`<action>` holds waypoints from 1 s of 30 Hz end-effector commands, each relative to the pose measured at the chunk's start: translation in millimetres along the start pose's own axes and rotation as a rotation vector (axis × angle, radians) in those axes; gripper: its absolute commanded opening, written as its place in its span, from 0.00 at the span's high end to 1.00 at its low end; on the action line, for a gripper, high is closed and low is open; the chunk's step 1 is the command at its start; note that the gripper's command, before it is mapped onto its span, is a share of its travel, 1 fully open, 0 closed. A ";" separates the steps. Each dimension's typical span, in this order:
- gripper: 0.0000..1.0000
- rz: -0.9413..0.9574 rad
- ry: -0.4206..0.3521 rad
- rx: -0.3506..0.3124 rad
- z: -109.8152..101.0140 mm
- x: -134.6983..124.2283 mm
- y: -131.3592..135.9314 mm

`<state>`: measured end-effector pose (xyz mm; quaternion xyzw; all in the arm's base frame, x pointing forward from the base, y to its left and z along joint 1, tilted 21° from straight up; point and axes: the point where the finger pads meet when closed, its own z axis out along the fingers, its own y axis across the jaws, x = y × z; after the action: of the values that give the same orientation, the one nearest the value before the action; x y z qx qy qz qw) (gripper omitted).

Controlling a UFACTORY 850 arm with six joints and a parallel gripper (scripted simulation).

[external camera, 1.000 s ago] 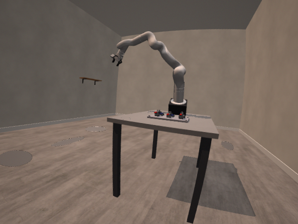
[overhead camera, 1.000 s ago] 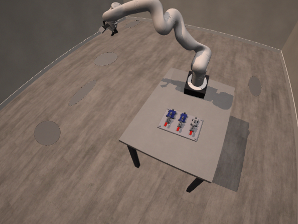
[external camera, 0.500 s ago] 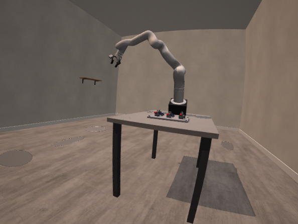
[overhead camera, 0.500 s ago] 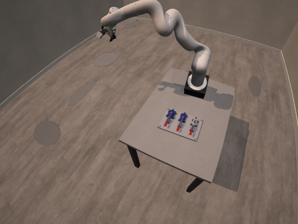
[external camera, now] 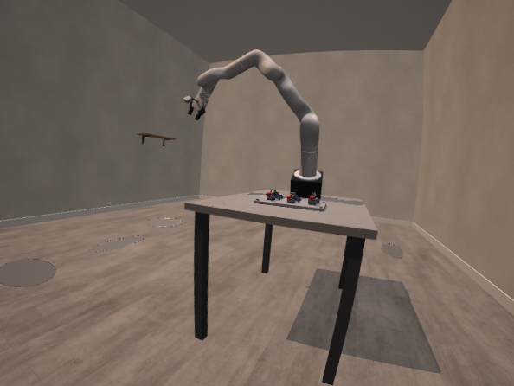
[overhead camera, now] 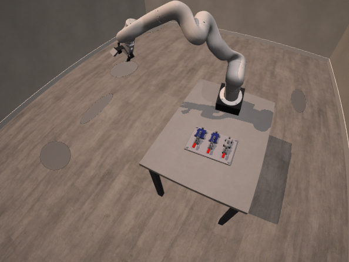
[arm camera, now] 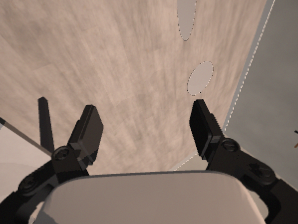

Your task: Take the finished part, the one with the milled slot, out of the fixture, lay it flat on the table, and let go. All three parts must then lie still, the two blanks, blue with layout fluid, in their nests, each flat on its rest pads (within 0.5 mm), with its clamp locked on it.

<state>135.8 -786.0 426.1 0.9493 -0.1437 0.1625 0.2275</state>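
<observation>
We judge the job barely begun: the finished part (overhead camera: 227, 143), the pale one, seems to sit in the end nest of the fixture plate (overhead camera: 191, 150) (external camera: 290, 205), with the two blue blanks (overhead camera: 201, 133) (overhead camera: 214, 137) in the others. Freeing it, laying it flat on the bench (overhead camera: 164, 153) (external camera: 234, 212) and letting go all remain; whether any clamp is locked we cannot tell. Our arm (overhead camera: 176, 12) (external camera: 260, 61) reaches out high beyond the bench's edge, well apart from the fixture, its fingers (overhead camera: 128, 58) (external camera: 194, 115) angled down over the floor, spread wide and holding nothing.

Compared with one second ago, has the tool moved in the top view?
Yes: the tool has moved down the picture, closer to the oval patch below.
</observation>
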 end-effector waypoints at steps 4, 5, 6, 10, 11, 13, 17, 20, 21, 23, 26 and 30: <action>0.00 0.056 0.024 0.040 4.6 42.9 -51.6; 0.00 0.056 0.024 0.040 4.6 42.9 -51.6; 0.00 0.056 0.024 0.040 4.6 42.9 -51.6; 0.00 0.093 0.035 0.072 6.7 67.3 -87.8; 0.00 0.100 0.037 0.079 6.9 71.7 -94.9; 0.00 0.113 0.040 0.091 7.3 80.1 -109.0; 0.00 0.140 0.046 0.116 7.5 95.7 -137.5; 0.00 0.161 0.048 0.135 7.1 106.5 -159.3; 0.00 0.168 0.049 0.141 6.9 109.9 -166.7; 0.00 0.168 0.049 0.141 6.9 109.9 -166.7; 0.00 0.198 0.050 0.169 5.5 123.9 -199.6; 0.00 0.225 0.050 0.194 3.5 134.9 -229.9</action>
<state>316.2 -644.0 389.4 0.9427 -0.2147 0.2189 0.1311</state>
